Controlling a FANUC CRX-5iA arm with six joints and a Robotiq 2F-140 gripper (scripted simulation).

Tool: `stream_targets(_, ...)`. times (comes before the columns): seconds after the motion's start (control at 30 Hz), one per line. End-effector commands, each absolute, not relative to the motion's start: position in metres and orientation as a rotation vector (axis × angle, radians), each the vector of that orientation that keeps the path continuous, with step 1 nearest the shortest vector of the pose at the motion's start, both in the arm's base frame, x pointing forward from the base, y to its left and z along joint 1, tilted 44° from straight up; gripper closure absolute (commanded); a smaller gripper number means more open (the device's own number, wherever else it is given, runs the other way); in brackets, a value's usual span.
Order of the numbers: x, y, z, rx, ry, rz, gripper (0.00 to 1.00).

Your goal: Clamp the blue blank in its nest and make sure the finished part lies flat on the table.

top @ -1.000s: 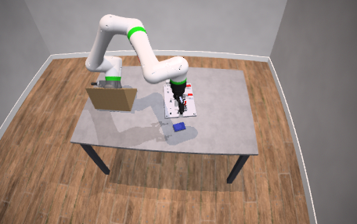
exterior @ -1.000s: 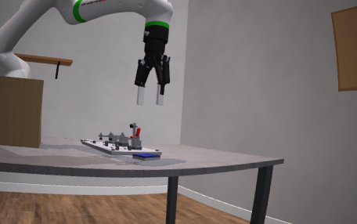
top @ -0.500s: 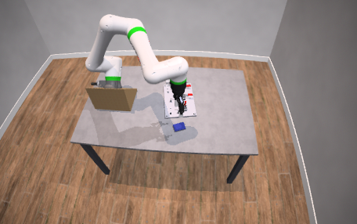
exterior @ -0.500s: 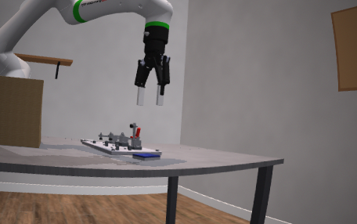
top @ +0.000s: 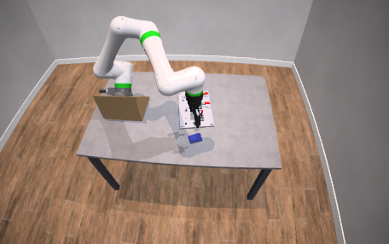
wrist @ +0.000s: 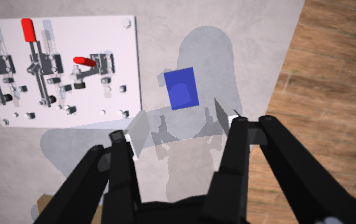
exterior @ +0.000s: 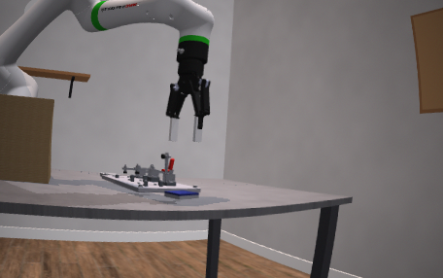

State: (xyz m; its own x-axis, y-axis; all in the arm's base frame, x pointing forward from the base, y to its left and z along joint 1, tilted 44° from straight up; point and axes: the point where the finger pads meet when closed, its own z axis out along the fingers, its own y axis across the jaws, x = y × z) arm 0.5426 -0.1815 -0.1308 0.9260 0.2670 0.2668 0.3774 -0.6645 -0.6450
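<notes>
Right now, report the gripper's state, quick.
Gripper: open, holding nothing, high above the blue blank.

Layout: the white rectangular fixture plate (top: 196,112) lies on the grey table (top: 247,128) near its middle. The flat blue rectangular blank (top: 195,138) lies on the table just beside the plate, toward the front edge. The brown cardboard box (top: 121,107) stands at the left edge.
</notes>
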Motion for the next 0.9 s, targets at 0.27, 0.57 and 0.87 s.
stream_targets(0.27,0.543,-0.151,-0.163,-2.334,-0.455,-0.193,0.42)
stream_targets(0.57,0.543,-0.12,-0.194,-2.334,-0.455,-0.193,0.42)
stream_targets(0.87,0.544,-0.105,-0.21,-2.334,-0.455,-0.193,0.42)
